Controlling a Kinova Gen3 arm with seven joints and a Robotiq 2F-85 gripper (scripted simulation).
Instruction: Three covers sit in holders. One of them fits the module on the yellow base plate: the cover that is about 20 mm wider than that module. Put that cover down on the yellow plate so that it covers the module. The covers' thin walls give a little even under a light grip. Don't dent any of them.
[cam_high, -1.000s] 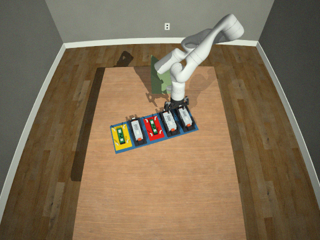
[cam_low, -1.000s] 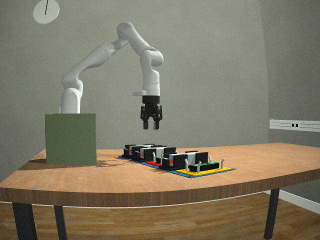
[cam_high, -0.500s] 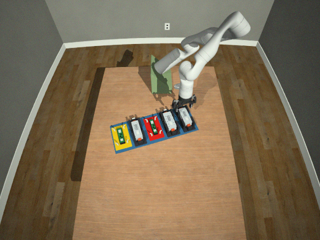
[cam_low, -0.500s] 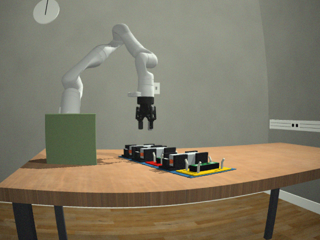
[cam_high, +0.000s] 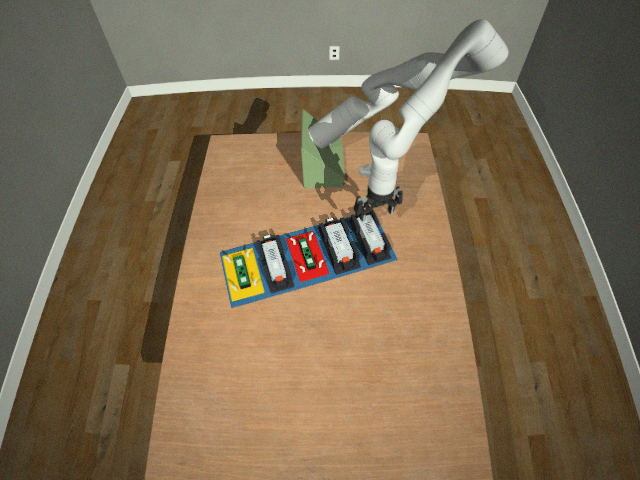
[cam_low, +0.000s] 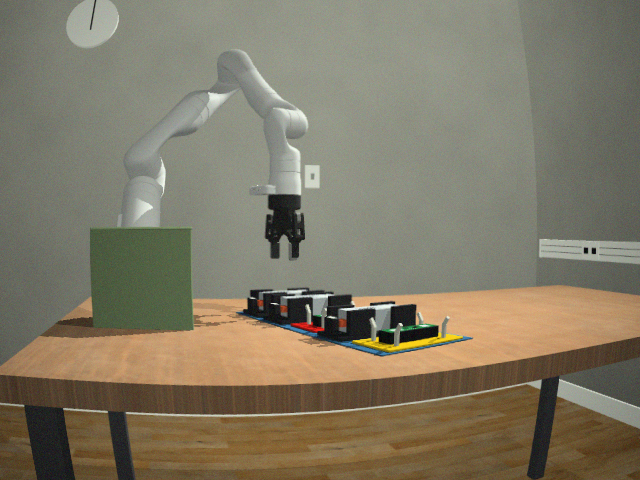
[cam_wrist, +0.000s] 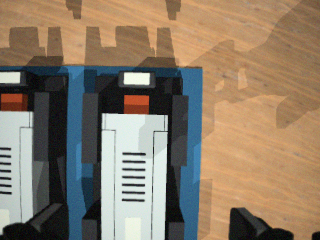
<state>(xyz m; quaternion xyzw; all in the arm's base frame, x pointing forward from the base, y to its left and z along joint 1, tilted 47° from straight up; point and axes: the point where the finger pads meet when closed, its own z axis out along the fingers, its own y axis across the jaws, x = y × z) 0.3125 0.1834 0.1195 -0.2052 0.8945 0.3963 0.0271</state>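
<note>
A blue mat carries a yellow plate (cam_high: 241, 272) with a green module (cam_high: 240, 269) at its left end. Three white covers sit in black holders: one beside the yellow plate (cam_high: 274, 259), one in the middle (cam_high: 338, 241) and one at the right end (cam_high: 371, 234). My gripper (cam_high: 378, 205) is open and empty. It hangs well above the far end of the right-end cover (cam_wrist: 134, 175), as the side view (cam_low: 283, 251) shows. The middle cover (cam_wrist: 12, 165) shows at the left edge of the wrist view.
A red plate (cam_high: 308, 256) with a second green module (cam_high: 307, 253) lies between two holders. A green box (cam_high: 320, 149) stands at the table's back, by the arm's base. White pegs (cam_low: 397, 333) stand around the yellow plate.
</note>
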